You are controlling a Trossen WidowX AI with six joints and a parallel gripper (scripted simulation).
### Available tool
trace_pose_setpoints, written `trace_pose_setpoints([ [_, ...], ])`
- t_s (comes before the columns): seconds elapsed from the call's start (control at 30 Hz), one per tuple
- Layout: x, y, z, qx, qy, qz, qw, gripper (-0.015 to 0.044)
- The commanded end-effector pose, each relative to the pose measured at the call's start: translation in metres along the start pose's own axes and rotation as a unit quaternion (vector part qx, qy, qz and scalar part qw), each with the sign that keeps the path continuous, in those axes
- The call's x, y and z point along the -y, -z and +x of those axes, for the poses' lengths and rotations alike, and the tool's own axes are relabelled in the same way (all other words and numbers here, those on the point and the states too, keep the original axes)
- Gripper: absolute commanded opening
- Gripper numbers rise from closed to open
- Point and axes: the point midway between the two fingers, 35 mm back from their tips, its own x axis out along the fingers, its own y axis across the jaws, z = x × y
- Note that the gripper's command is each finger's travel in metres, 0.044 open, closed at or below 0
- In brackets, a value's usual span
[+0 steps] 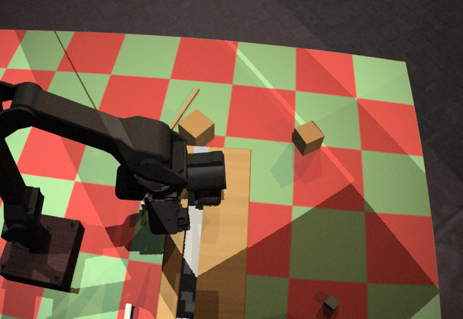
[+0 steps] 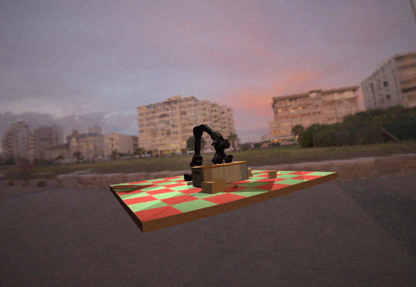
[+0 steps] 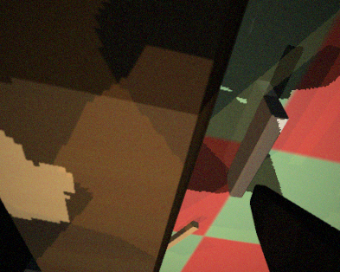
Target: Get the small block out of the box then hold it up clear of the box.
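Observation:
The long wooden box (image 1: 227,211) (image 2: 232,173) stands on the checkered table, and its top fills the left of the wrist view (image 3: 118,143). A pale strip shows through the long opening in its top. My gripper (image 1: 175,222) (image 2: 222,161) (image 3: 164,181) is open and empty, low over the box's arm-side edge. I cannot make out a block on the shelf; the arm and the box top hide much of the inside, and the clear front is not readable. A small grey cube (image 1: 330,303) (image 2: 235,186) lies on the table outside the box.
A wooden block (image 1: 196,126) is close to the box's far end, beside a thin stick (image 1: 184,108). Another wooden block (image 1: 307,137) (image 2: 272,174) stands farther right. A larger wooden block (image 2: 214,186) is near the box's near end. A grey bar (image 3: 254,152) stands on the arm side.

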Motion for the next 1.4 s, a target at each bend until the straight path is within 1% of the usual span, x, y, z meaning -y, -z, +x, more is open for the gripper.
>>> trace_pose_setpoints([
  [0.0,0.0,0.011,0.003,0.0,-0.001,0.001,1.0,0.04],
  [0.1,0.0,0.014,0.005,0.0,-0.001,0.001,1.0,0.04],
  [0.17,-0.001,0.016,-0.001,0.0,-0.001,0.001,1.0,0.04],
  [0.4,-0.001,0.031,-0.056,0.0,0.0,-0.001,1.0,0.04],
  [0.57,-0.003,0.031,-0.054,0.001,-0.004,0.0,1.0,0.04],
  [0.6,-0.003,0.033,-0.055,-0.003,-0.007,-0.008,1.0,0.0374],
  [0.67,-0.003,0.046,-0.06,-0.018,-0.027,-0.076,0.997,0.0321],
  [0.7,-0.002,0.048,-0.06,-0.012,-0.029,-0.123,0.992,0.0295],
  [0.73,-0.001,0.049,-0.059,-0.005,-0.03,-0.168,0.985,0.0285],
  [0.83,0.001,0.052,-0.057,0.015,-0.03,-0.302,0.953,0.0285],
  [0.93,0.004,0.055,-0.055,0.036,-0.026,-0.436,0.899,0.0285],
  [1.07,0.008,0.058,-0.053,0.067,-0.013,-0.624,0.778,0.0285],
  [1.13,0.01,0.06,-0.052,0.082,-0.003,-0.706,0.703,0.0285],
  [1.23,0.013,0.063,-0.051,0.1,0.016,-0.813,0.574,0.0285],
  [1.33,0.015,0.067,-0.05,0.113,0.04,-0.895,0.429,0.0285],
  [1.37,0.016,0.068,-0.05,0.117,0.047,-0.911,0.392,0.0285],
])
